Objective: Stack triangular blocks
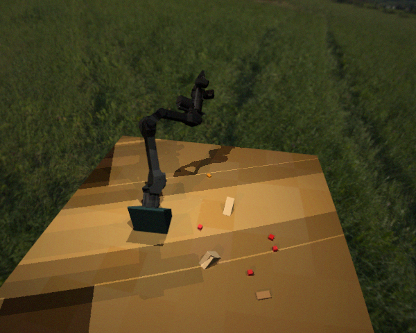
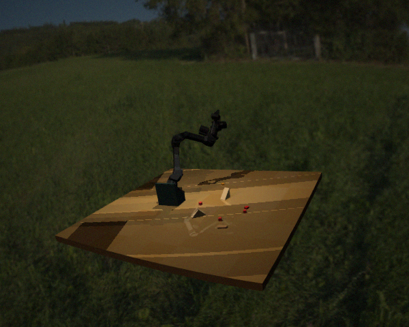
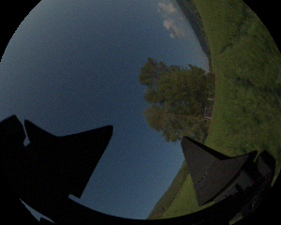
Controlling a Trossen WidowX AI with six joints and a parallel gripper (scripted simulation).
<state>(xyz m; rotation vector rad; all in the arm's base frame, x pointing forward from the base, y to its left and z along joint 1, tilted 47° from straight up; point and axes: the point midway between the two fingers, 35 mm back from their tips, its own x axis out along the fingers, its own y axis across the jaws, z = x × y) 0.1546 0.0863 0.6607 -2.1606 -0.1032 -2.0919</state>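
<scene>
Two pale triangular blocks lie apart on the wooden table (image 1: 301, 200) (image 2: 289, 197). One triangular block (image 1: 228, 206) (image 2: 225, 193) stands further back, right of the arm's base. The other triangular block (image 1: 209, 259) (image 2: 197, 213) lies nearer the front. My gripper (image 1: 201, 75) (image 2: 216, 114) (image 3: 148, 135) is raised high above the table's back part and points upward. Its fingers stand wide apart with nothing between them. The wrist view shows only sky, a tree and grass between the fingers.
Several small red cubes (image 1: 200, 227) (image 1: 270, 236) (image 1: 250, 272) lie scattered around the blocks. A small orange piece (image 1: 209, 175) lies near the back. A flat brown tile (image 1: 263, 294) (image 2: 222, 227) lies near the front. The arm's dark base (image 1: 150, 219) (image 2: 169, 193) stands at the left.
</scene>
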